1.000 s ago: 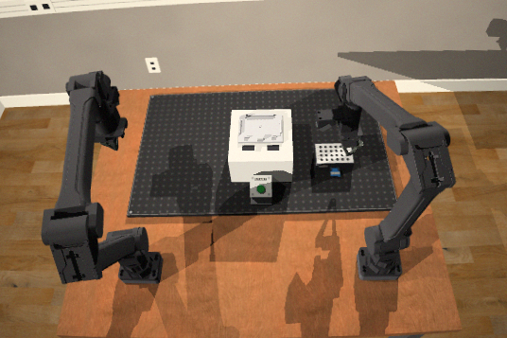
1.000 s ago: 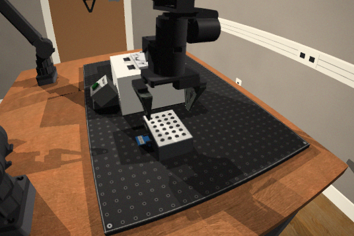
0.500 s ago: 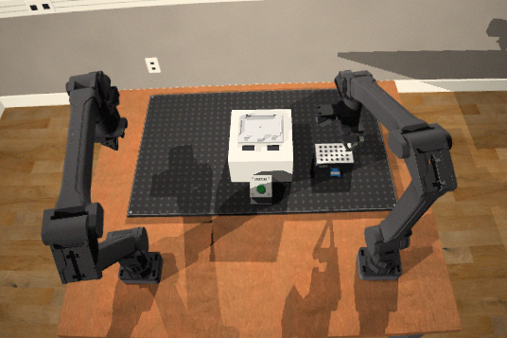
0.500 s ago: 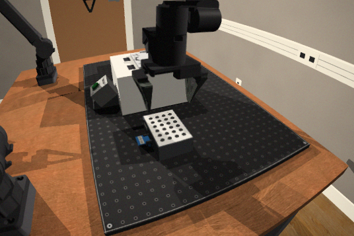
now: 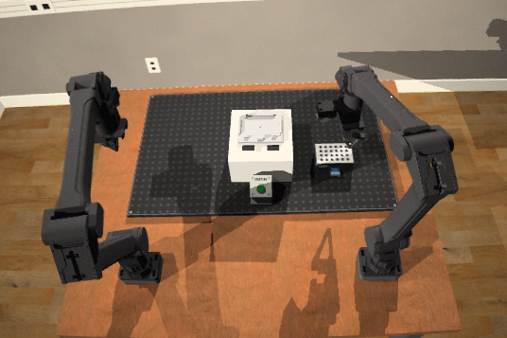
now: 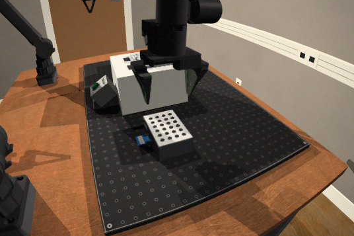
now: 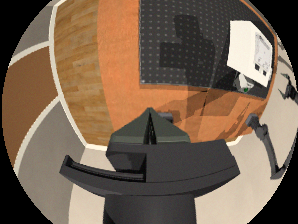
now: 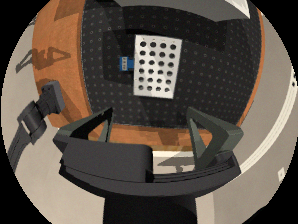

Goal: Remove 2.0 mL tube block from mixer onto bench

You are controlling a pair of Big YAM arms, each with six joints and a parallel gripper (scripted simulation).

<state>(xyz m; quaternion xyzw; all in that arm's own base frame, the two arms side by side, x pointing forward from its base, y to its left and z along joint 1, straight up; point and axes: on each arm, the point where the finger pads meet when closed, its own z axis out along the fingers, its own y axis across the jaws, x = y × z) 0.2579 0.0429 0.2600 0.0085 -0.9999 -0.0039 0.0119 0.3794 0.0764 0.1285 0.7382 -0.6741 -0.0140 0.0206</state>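
Observation:
The white block with rows of holes point(image 5: 334, 153) point(image 6: 168, 128) point(image 8: 157, 65) stands upright on the black perforated mat, beside the mixer. Its blue lever point(image 5: 335, 172) point(image 6: 142, 140) point(image 8: 126, 63) sticks out at its front. The white mixer point(image 5: 260, 168) point(image 6: 132, 92) point(image 7: 240, 50) stands on the mat; its top plate point(image 5: 260, 133) bears no block. My right gripper point(image 6: 169, 98) point(image 8: 150, 111) is open and empty, above the block and not touching it. My left gripper point(image 6: 90, 10) point(image 7: 150, 111) is shut and empty, raised far off at the other side of the table.
A small grey box with a green button point(image 5: 261, 188) point(image 6: 106, 94) stands at the mixer's front. The black mat point(image 5: 189, 114) point(image 6: 231, 119) lies on the wooden table point(image 5: 246, 289). The mixer stands between the block and the left arm's side.

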